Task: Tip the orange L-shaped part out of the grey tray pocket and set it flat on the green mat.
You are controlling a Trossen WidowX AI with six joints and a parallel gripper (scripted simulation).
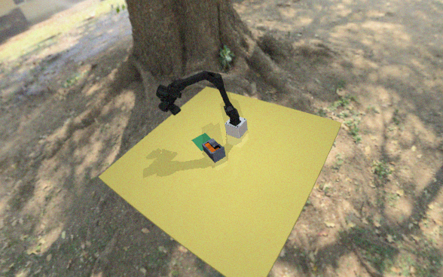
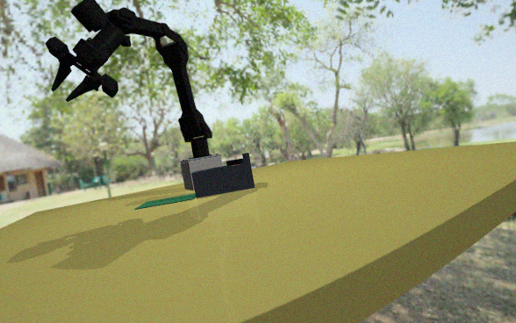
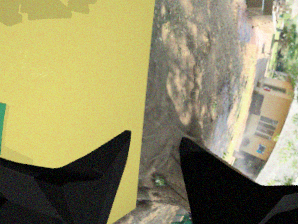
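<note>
Our gripper (image 2: 72, 85) hangs half open and empty, high above the tray (image 1: 214, 150) holding the orange part (image 1: 212, 147).

The hand (image 3: 154, 163) shows two black fingers partly apart with nothing between them, above the yellow table (image 3: 80, 83) edge, dirt ground (image 3: 189, 63) beyond it.
</note>
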